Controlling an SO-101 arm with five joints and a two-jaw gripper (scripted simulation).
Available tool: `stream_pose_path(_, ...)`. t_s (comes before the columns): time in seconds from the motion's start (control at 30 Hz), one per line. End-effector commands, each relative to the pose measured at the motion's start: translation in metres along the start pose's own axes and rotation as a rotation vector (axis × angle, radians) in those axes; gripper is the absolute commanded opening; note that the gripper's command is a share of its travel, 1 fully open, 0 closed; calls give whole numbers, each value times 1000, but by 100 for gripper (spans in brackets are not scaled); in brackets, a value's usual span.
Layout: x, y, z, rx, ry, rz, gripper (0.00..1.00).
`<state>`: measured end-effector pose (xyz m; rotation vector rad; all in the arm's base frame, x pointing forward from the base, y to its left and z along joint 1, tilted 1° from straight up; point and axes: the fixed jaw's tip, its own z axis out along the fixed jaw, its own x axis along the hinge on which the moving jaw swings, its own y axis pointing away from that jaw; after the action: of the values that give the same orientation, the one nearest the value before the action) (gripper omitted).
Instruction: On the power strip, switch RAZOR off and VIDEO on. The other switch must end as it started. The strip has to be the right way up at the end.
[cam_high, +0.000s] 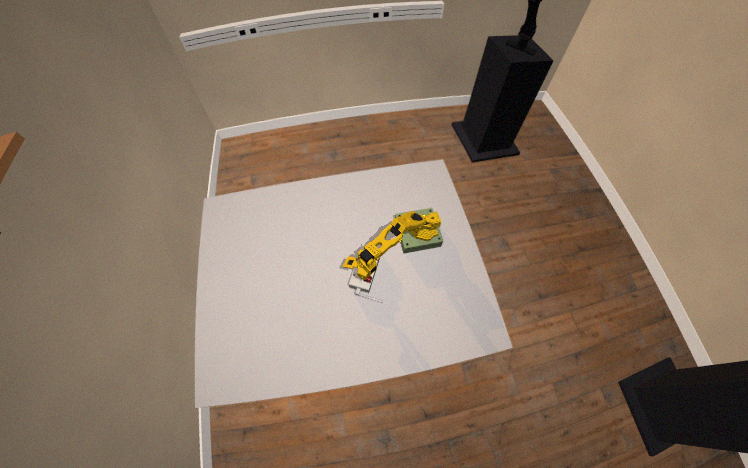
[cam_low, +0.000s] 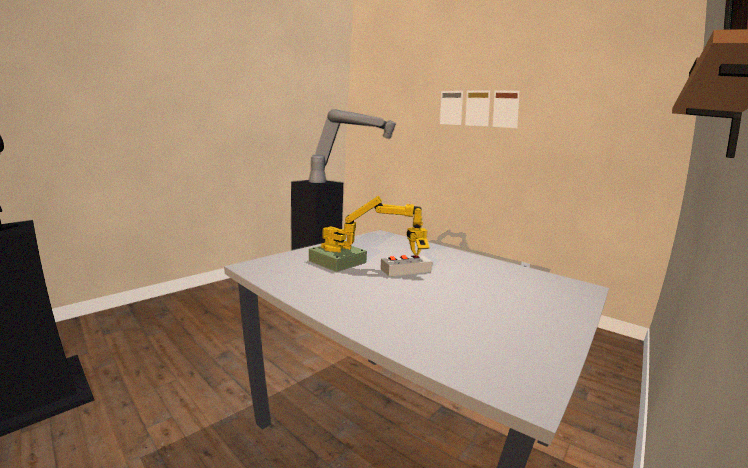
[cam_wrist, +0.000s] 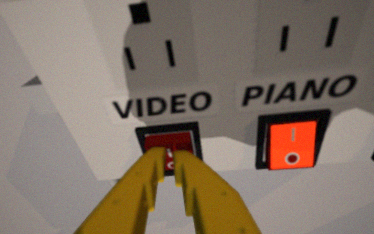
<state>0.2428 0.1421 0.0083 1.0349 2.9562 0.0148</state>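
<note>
A small yellow arm (cam_high: 385, 241) (cam_low: 395, 209) reaches over a pale table (cam_high: 275, 275) (cam_low: 468, 331) from a green base block (cam_high: 413, 246) (cam_low: 324, 261). The power strip (cam_high: 359, 286) (cam_low: 406, 268) (cam_wrist: 225, 60) lies on the table, right way up, at about eight o'clock from that block as seen from above. The jaws (cam_high: 364, 275) (cam_low: 415, 253) point down, fully closed and holding nothing, their tips over the dark red VIDEO switch (cam_high: 367, 279) (cam_low: 415, 257) (cam_wrist: 169, 139), hiding its lower part; whether they touch it I cannot tell. Close up, the PIANO switch (cam_low: 404, 257) (cam_wrist: 301, 135) glows orange at three o'clock from VIDEO. Beyond it is the third switch (cam_low: 392, 258), presumably RAZOR, also orange-red, its label too small to read. The step in hand seems to be turning VIDEO on, as its dark colour suggests it is off. The next move calls for a firm press on its "on" half, at twelve o'clock in the close view, without shoving the strip. RAZOR probably needs pressing off afterwards, with PIANO left alone.
</note>
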Motion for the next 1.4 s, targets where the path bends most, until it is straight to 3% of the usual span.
stream_pose_path(0.0, -1, -2, 3, 3, 2, 15, 0)
stream_pose_path(1.37, -1, -1, 0, 3, 2, 15, 0)
